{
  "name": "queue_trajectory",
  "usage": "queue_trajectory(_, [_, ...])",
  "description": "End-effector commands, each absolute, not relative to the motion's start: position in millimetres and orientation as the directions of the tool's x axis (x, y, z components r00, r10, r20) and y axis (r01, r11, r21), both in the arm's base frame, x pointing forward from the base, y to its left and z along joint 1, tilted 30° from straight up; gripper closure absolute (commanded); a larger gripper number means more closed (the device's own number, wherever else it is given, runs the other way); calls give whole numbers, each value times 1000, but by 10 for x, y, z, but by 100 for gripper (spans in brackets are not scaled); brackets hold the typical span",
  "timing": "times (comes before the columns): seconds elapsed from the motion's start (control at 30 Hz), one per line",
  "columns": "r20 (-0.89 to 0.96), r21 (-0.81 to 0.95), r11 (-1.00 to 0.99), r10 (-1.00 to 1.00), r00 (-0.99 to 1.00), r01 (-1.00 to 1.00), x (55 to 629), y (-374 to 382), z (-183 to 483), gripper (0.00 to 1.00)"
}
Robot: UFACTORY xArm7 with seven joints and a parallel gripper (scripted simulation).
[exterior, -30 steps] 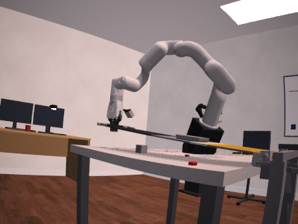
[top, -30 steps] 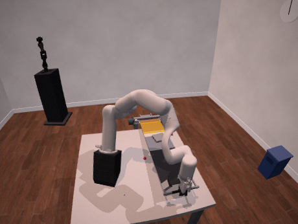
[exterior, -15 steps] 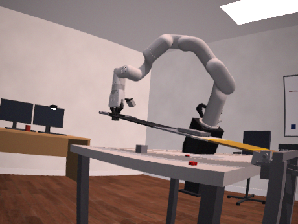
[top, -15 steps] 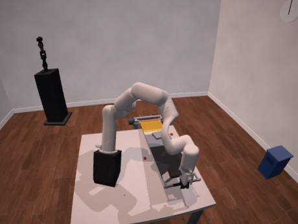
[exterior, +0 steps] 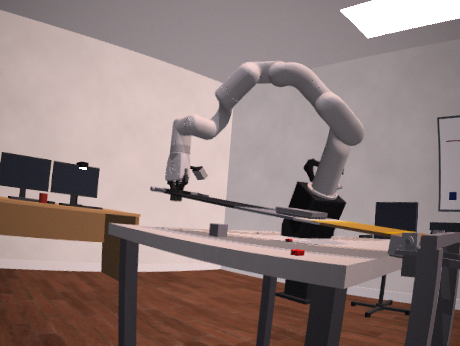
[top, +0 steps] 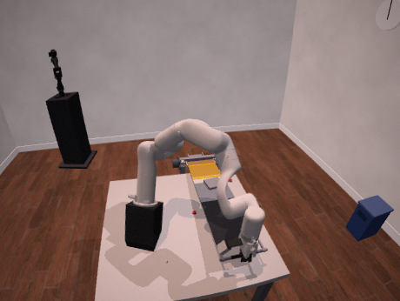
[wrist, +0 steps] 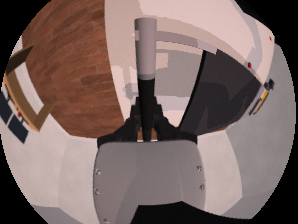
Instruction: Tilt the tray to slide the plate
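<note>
The tray (top: 213,204) is a long dark bed, hinged at the far end of the table. My gripper (top: 246,254) is shut on the tray's handle bar at the near end and holds that end up, so the bed slopes down towards the hinge (exterior: 407,243). The side view shows the gripper (exterior: 176,192) well above the table. The steel plate (top: 211,183) lies flat on the bed, just on my side of the yellow tinted band (top: 203,170), its far edge about at the band's near edge. It also shows in the side view (exterior: 300,212). In the wrist view the fingers clamp the handle post (wrist: 147,50).
A small grey block (exterior: 218,229) stands on the table under the raised end. Red markers (top: 194,212) (top: 230,179) lie on either side of the tray. The arm's black base (top: 143,224) stands at the table's left. A black pedestal (top: 70,128) and a blue box (top: 369,217) stand on the floor.
</note>
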State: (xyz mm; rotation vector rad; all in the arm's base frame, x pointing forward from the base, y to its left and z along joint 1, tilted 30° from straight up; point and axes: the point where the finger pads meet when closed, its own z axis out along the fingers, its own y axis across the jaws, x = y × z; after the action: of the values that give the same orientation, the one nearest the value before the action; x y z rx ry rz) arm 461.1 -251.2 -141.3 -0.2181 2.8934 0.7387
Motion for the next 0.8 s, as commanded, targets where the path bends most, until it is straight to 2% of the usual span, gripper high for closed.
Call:
queue_trajectory(0.0, [-181, 458, 871, -102, -978, -176, 4619, -2555, -1372, 100])
queue_trajectory(0.77, [-181, 458, 871, -102, -978, -176, 4606, -2595, -1275, 100])
